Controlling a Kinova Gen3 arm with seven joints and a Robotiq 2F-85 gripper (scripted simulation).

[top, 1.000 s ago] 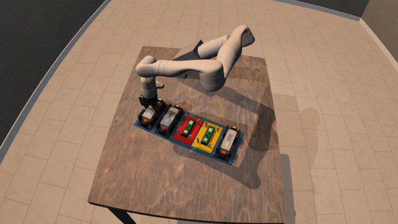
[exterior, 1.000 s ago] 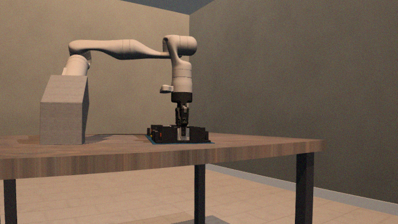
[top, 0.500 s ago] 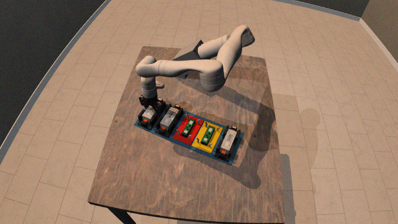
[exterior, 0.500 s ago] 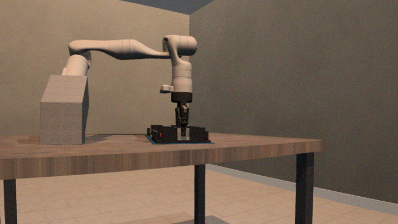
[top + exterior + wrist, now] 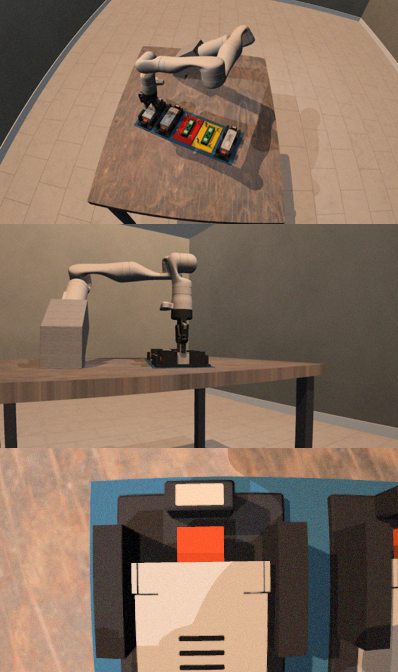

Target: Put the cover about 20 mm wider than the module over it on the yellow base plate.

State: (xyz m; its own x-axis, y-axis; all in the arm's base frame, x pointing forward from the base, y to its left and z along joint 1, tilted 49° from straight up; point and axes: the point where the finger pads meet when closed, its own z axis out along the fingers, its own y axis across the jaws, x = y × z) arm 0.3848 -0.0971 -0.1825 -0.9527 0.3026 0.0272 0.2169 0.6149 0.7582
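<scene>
The leftmost cover (image 5: 149, 112) (image 5: 183, 360) (image 5: 200, 615), pale with dark slots on top, sits in its black holder (image 5: 292, 593). My gripper (image 5: 152, 106) (image 5: 182, 353) points straight down and is shut on this cover; its fingertips are hidden in the wrist view. There, the cover's sides look slightly narrower below the two short black corner lines. The middle cover (image 5: 169, 117) and the right cover (image 5: 229, 139) sit in their own holders. The yellow plate (image 5: 204, 148) bears a green module (image 5: 208, 135) with nothing over it.
A red plate (image 5: 184, 140) with another green module (image 5: 188, 127) lies between the middle holder and the yellow plate. Small upright clips stand around both modules. The neighbouring holder (image 5: 350, 583) is close on the right in the wrist view. All stand on a blue mat (image 5: 105, 503).
</scene>
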